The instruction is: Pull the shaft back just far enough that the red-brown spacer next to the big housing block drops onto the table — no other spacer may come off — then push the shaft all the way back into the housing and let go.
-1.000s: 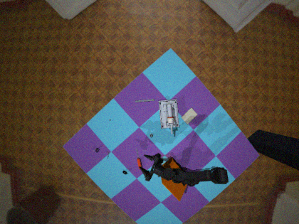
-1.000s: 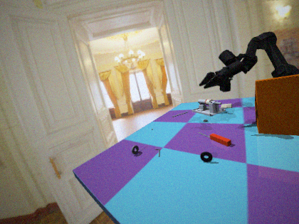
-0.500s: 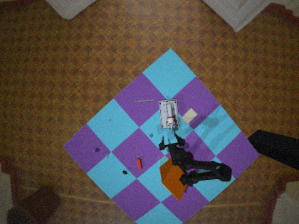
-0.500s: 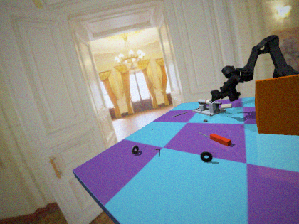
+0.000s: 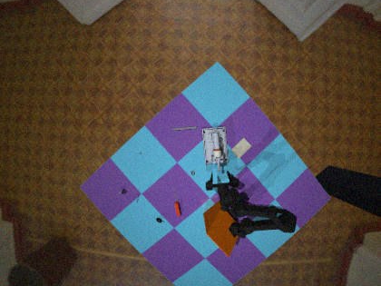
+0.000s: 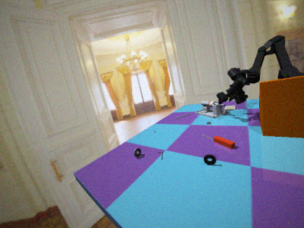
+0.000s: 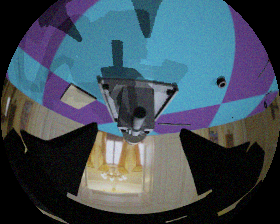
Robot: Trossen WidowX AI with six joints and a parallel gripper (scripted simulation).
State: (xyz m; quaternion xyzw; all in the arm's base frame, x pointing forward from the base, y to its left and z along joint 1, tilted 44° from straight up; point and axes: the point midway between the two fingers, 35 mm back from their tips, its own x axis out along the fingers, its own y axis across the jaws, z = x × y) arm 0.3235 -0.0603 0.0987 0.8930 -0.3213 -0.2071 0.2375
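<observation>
The grey housing assembly (image 5: pixel 213 142) (image 6: pixel 214 109) (image 7: pixel 134 102) stands on the checkered table (image 5: pixel 213 90) (image 6: pixel 181 191). Its shaft (image 5: pixel 219 164) sticks out toward the arm. A red-brown spacer (image 5: pixel 218 152) sits on the shaft next to the housing block. My gripper (image 5: pixel 221 182) (image 6: pixel 226 96) (image 7: pixel 140 130) is open and empty. It hangs just off the shaft's free end, in line with it, with one finger to each side. In the wrist view the shaft end points straight at the camera between the dark fingers.
An orange box (image 5: pixel 220 228) (image 6: pixel 282 108) stands beside the arm's base. A red-handled tool (image 5: pixel 177 208) (image 6: pixel 224 141), two black rings (image 5: pixel 159 219) (image 6: pixel 209 159) (image 5: pixel 123 191) (image 6: pixel 137 152), a thin grey rod (image 5: pixel 184 128), a small washer (image 5: pixel 192 172) and a cream card (image 5: pixel 241 147) lie on the table.
</observation>
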